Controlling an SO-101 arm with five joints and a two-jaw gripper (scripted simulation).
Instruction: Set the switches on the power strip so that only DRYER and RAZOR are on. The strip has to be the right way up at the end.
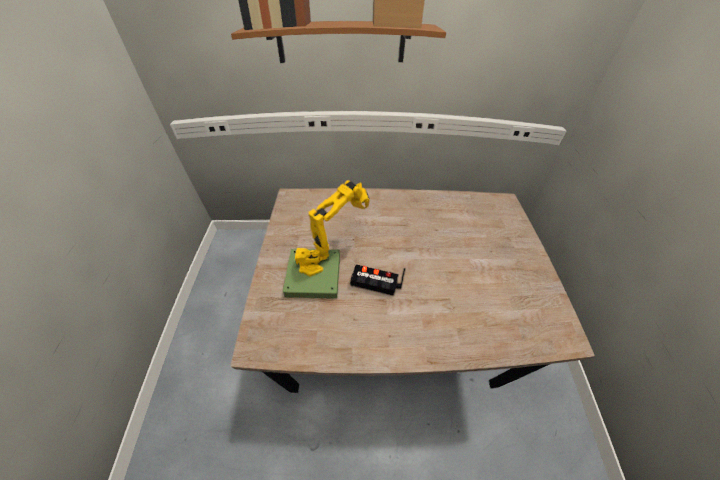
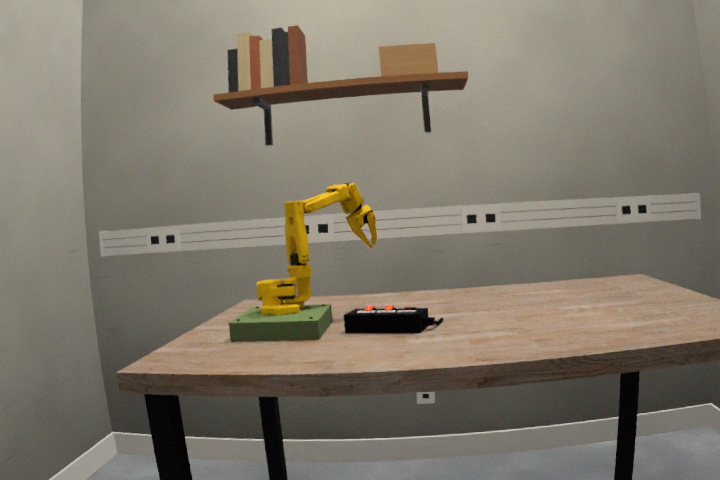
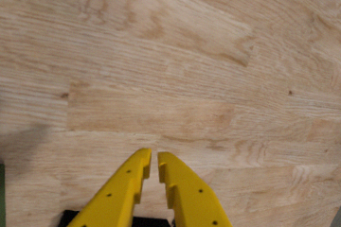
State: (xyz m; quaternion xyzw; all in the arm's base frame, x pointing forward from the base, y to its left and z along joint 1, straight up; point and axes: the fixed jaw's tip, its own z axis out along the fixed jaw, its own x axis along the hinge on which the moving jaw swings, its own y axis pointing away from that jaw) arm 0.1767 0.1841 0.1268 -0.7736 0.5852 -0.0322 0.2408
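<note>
the gripper hung shut and empty, high above the strip. a skewed poke could have hit a neighbouring switch or tipped the strip

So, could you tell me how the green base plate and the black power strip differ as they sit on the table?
The green base plate is square and plain, and carries the yellow arm; the black power strip is a narrower bar with red-lit switches on top and a short cord stub at its right end. The plate looks wider. Both lie flat on the table, side by side, apart.
</note>
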